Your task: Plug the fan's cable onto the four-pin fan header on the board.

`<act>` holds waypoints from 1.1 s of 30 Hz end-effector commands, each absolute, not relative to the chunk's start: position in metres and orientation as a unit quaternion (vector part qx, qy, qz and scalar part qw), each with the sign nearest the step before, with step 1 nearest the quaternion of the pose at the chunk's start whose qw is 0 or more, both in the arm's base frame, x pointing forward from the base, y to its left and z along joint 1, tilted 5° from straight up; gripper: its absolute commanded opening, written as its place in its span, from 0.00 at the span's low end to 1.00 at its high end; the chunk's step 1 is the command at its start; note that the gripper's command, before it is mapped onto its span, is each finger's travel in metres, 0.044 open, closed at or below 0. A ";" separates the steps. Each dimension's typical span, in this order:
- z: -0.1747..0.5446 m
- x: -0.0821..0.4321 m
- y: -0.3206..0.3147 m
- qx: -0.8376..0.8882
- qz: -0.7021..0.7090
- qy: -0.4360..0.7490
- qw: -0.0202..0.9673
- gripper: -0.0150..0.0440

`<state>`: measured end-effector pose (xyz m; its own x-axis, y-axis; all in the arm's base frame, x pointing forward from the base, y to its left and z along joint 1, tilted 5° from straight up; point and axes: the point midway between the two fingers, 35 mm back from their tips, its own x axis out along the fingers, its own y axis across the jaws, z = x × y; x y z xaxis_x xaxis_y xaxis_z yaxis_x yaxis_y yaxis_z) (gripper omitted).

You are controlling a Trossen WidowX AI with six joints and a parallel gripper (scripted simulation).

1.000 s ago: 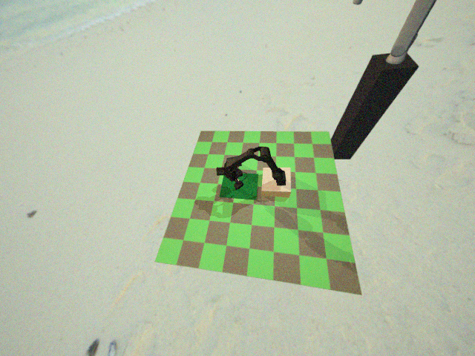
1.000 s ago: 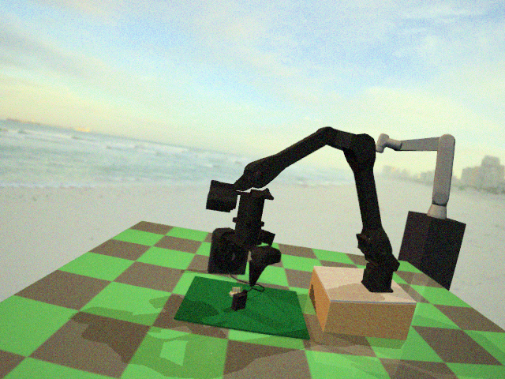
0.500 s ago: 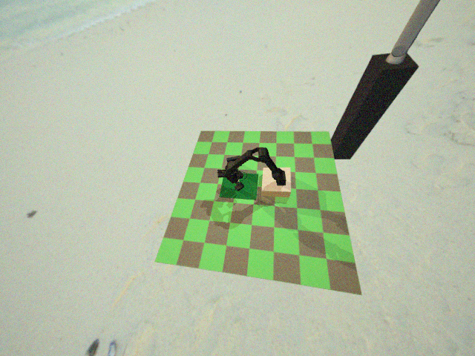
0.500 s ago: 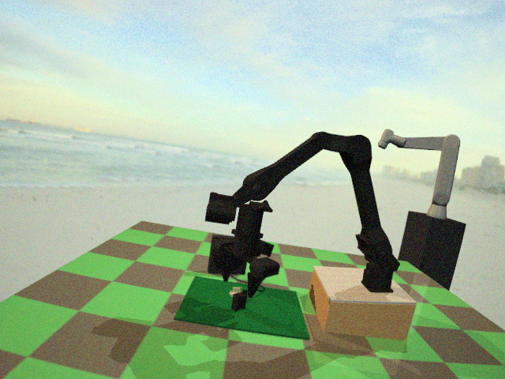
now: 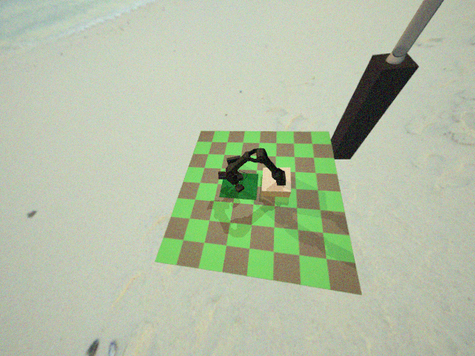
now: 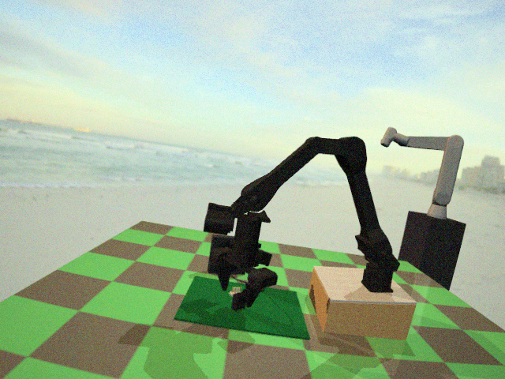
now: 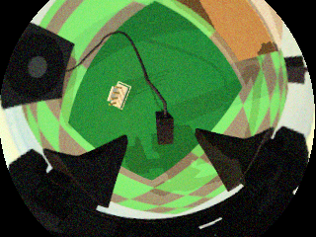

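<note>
The green board (image 5: 251,189) (image 6: 281,316) (image 7: 197,79) lies flat. The cream four-pin header (image 6: 235,290) (image 7: 118,95) stands on it, its pins showing and no plug on it. The black plug (image 6: 237,302) (image 7: 164,129) is apart from the header, to its lower right in the wrist view. The dark cable (image 7: 147,79) runs from the plug's upper end to the fan. My gripper (image 6: 236,297) (image 7: 162,135) is wide open and points down over the board. Its fingers stand to either side of the plug in the wrist view, with nothing held. The arm hides the header in the top view.
The black fan (image 5: 232,159) (image 6: 220,253) (image 7: 37,66) stands beyond the board's edge, partly hidden by the arm in the exterior view. The wooden block (image 5: 270,184) (image 6: 367,320) (image 7: 232,30) under the arm's base stands beside the board. A grey arm on a dark pedestal (image 5: 372,103) (image 6: 430,245) stands beyond the checkered table.
</note>
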<state>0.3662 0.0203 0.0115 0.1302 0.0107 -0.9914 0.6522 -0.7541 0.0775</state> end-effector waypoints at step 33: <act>-0.005 0.366 0.020 0.703 -0.618 0.236 0.260 0.25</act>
<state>0.3655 0.0204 -0.0053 0.1224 0.0103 -0.9924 0.6528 -0.7540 0.0727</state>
